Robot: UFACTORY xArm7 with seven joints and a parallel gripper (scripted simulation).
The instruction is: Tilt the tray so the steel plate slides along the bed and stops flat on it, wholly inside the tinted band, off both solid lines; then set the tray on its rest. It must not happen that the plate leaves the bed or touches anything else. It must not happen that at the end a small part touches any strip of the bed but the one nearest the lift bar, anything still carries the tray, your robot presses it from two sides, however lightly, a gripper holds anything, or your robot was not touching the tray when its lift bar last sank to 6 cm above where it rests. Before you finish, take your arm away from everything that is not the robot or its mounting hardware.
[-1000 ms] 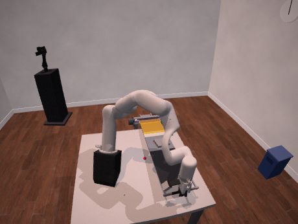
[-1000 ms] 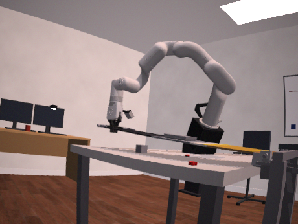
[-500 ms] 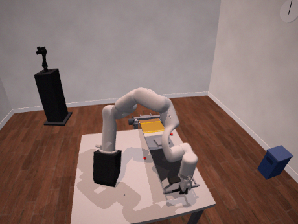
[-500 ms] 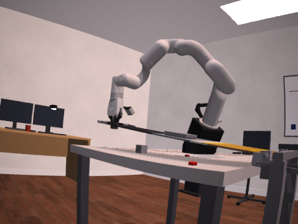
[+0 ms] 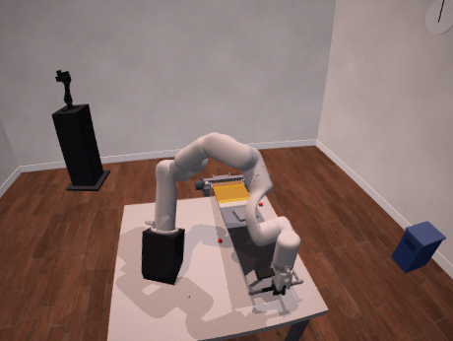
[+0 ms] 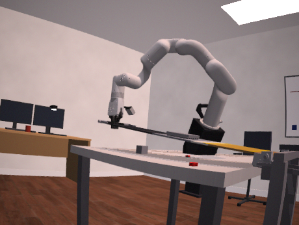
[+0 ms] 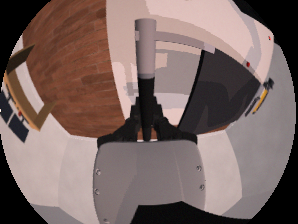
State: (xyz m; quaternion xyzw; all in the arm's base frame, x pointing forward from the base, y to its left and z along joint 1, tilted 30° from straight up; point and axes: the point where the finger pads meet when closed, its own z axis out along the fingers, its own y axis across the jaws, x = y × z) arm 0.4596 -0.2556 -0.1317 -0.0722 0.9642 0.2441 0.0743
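The long tray (image 5: pixel 241 227) is tilted, its near end raised and its far end down at a hinge (image 6: pixel 263 160). My gripper (image 5: pixel 280 288) is shut on the tray's handle bar at the raised end; it also shows in the side view (image 6: pixel 114 123) and in the wrist view (image 7: pixel 148 106). The steel plate (image 5: pixel 239 213) lies flat on the grey bed, just short of the yellow tinted band (image 5: pixel 231 192). From the side, the plate (image 6: pixel 182 134) sits uphill of the band (image 6: pixel 234 147). The solid lines are too small to make out.
A small grey rest block (image 6: pixel 142 149) stands on the table under the raised end. Red markers (image 5: pixel 220 240) (image 5: pixel 260 203) lie beside the tray. The arm's black base (image 5: pixel 162 253) is at the table's left. A blue box (image 5: pixel 418 245) is on the floor.
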